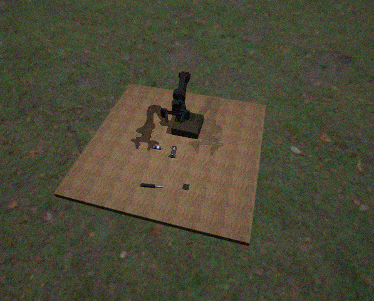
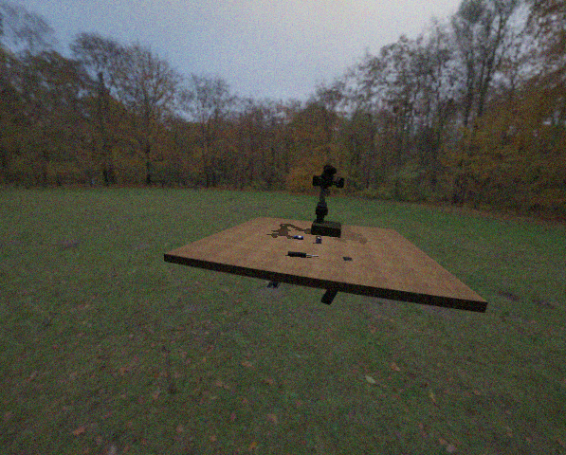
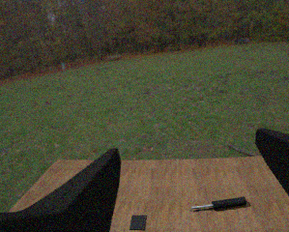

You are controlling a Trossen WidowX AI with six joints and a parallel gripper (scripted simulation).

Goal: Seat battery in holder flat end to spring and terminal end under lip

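The battery (image 1: pixel 156 147) (image 2: pixel 299 237), blue with a pale band, lies on its side on the wooden table top (image 1: pixel 219 200) (image 2: pixel 395 274), outside the holder. The small dark holder (image 1: pixel 173 152) (image 2: pixel 318 240) stands just right of it in the top and exterior views, its long side running front to back, roughly crosswise to the battery. Its spring and lip are too small to tell apart. My gripper (image 1: pixel 173 116) (image 2: pixel 328 182) (image 3: pixel 187 146) is open and empty, raised high above the table near the arm's base. Neither battery nor holder shows in the wrist view.
A black-handled screwdriver (image 1: pixel 147 185) (image 2: pixel 298 254) (image 3: pixel 229 203) lies nearer the table's front edge. A small dark square piece (image 1: pixel 185 187) (image 2: pixel 347 258) (image 3: pixel 138 222) lies beside it. The arm's block-shaped base (image 1: pixel 187 128) (image 2: pixel 326 228) stands behind the battery and holder. Arm shadows fall close to the battery.
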